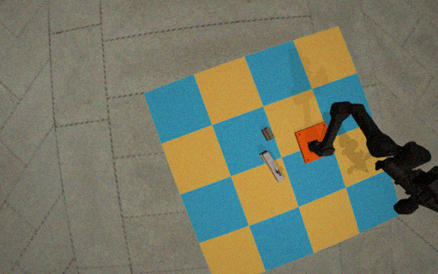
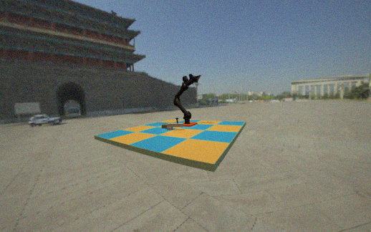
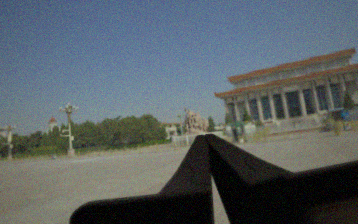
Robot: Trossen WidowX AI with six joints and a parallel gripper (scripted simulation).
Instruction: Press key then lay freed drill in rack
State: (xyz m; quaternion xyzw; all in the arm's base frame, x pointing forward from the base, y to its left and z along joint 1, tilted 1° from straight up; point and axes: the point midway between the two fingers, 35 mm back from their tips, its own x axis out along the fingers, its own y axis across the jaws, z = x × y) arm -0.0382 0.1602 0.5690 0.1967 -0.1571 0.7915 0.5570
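Observation:
A long pale block [image 1: 270, 162] [image 2: 175, 125] lies on the checkered mat. A small dark upright piece [image 2: 177, 119] with a wider top stands at it, perhaps the drill; from above it is only a dark mark. A small grey-brown block [image 1: 267, 134] [image 2: 170, 128] sits apart from the pale block, perhaps the rack. The key is too small to tell. My gripper [image 3: 205, 142] is shut with its fingertips together and nothing between them. It is raised high, away from both blocks, and points outward over the plaza.
The arm stands on an orange base plate [image 1: 301, 141] [image 2: 193, 124] on the blue and yellow mat [image 1: 220, 89] [image 2: 204, 152]. The base plate is beside the pale block. The arm reaches past the mat's right edge in the top view. Distant buildings and trees surround the plaza.

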